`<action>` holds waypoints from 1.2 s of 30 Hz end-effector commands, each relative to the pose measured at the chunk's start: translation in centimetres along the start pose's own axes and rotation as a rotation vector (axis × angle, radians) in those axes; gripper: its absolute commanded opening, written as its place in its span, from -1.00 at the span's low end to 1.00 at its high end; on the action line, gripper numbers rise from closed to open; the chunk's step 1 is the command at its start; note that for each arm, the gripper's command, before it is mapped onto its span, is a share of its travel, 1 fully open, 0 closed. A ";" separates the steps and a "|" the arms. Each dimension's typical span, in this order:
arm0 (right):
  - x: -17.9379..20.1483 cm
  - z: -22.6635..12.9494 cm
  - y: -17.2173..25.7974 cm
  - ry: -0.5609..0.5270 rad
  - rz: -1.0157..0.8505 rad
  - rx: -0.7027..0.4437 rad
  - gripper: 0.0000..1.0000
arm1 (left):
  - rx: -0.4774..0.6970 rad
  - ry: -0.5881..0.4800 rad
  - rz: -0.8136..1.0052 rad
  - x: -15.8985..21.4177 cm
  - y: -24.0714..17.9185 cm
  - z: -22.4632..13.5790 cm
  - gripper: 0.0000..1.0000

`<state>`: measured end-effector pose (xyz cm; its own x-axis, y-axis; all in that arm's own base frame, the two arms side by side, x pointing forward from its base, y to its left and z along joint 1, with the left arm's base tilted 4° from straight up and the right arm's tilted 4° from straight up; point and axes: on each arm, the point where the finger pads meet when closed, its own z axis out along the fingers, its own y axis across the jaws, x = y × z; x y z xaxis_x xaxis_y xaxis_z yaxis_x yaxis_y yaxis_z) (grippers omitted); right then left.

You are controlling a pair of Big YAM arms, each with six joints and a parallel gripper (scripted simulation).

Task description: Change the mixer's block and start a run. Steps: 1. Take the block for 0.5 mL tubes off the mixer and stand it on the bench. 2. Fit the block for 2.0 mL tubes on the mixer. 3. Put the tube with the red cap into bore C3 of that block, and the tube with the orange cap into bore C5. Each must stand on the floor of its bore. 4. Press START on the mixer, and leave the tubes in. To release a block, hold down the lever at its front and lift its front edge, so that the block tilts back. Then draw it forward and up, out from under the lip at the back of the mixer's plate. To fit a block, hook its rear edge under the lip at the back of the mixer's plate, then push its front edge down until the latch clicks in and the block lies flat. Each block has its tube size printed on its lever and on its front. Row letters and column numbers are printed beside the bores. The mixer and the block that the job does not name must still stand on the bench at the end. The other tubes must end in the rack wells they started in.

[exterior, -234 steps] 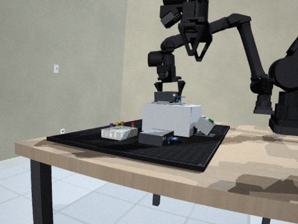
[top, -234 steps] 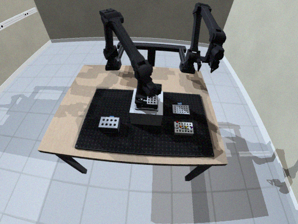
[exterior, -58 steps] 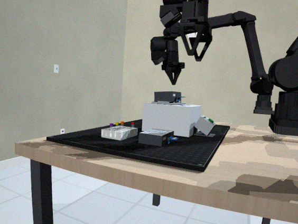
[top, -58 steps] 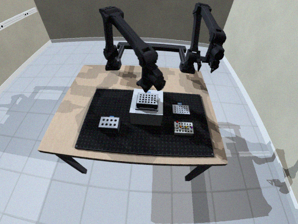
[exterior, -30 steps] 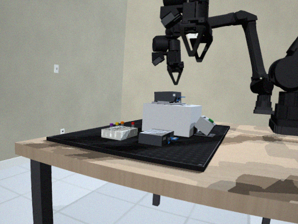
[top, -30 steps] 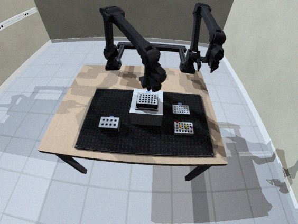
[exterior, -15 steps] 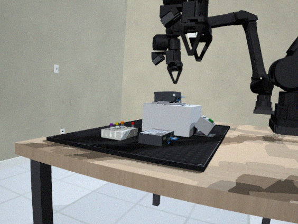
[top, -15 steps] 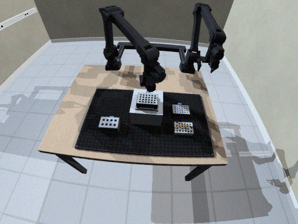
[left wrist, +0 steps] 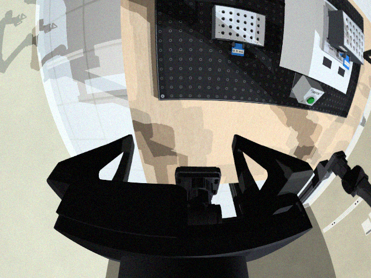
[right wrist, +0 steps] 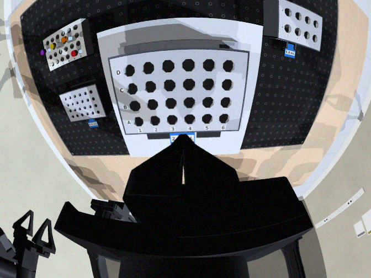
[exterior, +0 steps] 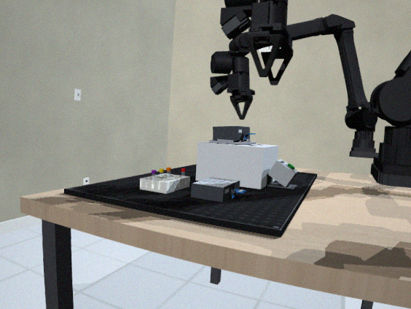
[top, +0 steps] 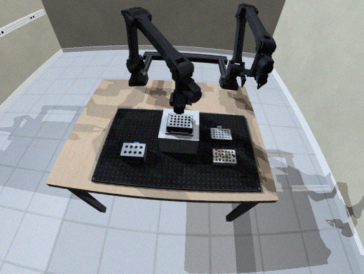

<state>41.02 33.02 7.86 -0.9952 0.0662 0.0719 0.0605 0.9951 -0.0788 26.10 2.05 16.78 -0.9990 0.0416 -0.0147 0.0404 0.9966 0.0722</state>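
Note:
The 2.0 mL block point(top: 180, 127) point(exterior: 226, 134) point(right wrist: 179, 94) sits on the mixer point(top: 179, 145) point(exterior: 229, 164) point(left wrist: 296, 44); whether its latch is fully caught cannot be told. The 0.5 mL block point(exterior: 208, 191) point(left wrist: 239, 25) point(right wrist: 81, 105) stands on the mat. The red-cap tube point(top: 216, 148) point(exterior: 183, 170) point(right wrist: 74, 53) and orange-cap tube point(top: 220, 154) point(exterior: 168, 169) point(right wrist: 64, 39) stand in the rack point(exterior: 164, 185). My right gripper point(exterior: 242, 117) point(right wrist: 183, 139) is shut and empty, above the block; its tips overlap the lever label in the right wrist view. My left gripper point(top: 251, 86) point(left wrist: 183, 140) is open and empty, away from the mat.
The 5.0 mL block point(top: 133, 157) point(right wrist: 300, 22) stands on the mat point(top: 181, 176) on the mixer's other side. The green START button point(exterior: 291, 166) point(left wrist: 310, 100) is on a tilted box beside the mixer. Purple-cap point(exterior: 154, 172) and yellow-cap point(exterior: 161, 170) tubes are also in the rack.

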 end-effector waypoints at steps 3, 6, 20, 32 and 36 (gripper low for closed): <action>0.2 0.6 1.5 -0.017 -0.012 -0.017 -1.00 | 0.003 0.004 0.017 -0.3 -0.2 0.0 1.00; 0.2 0.6 1.4 -0.020 -0.015 -0.019 -1.00 | 0.003 -0.001 0.016 -0.4 -0.2 -0.1 1.00; -1.0 0.7 0.2 -0.019 -0.029 -0.021 -1.00 | -0.001 -0.032 0.014 -1.4 0.0 -1.4 1.00; -1.7 -1.7 1.2 -0.060 -0.051 -0.055 -1.00 | -0.002 -0.041 0.014 -1.7 0.0 -1.7 1.00; -1.2 -1.9 1.9 -0.064 -0.066 -0.058 -1.00 | -0.002 -0.041 0.014 -1.7 0.0 -1.7 1.00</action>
<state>40.78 32.90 5.82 -0.9967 0.0231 0.0776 0.0171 0.9969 -0.0769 26.14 2.05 16.83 -0.9990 0.0416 -0.0159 0.0403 0.9966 0.0723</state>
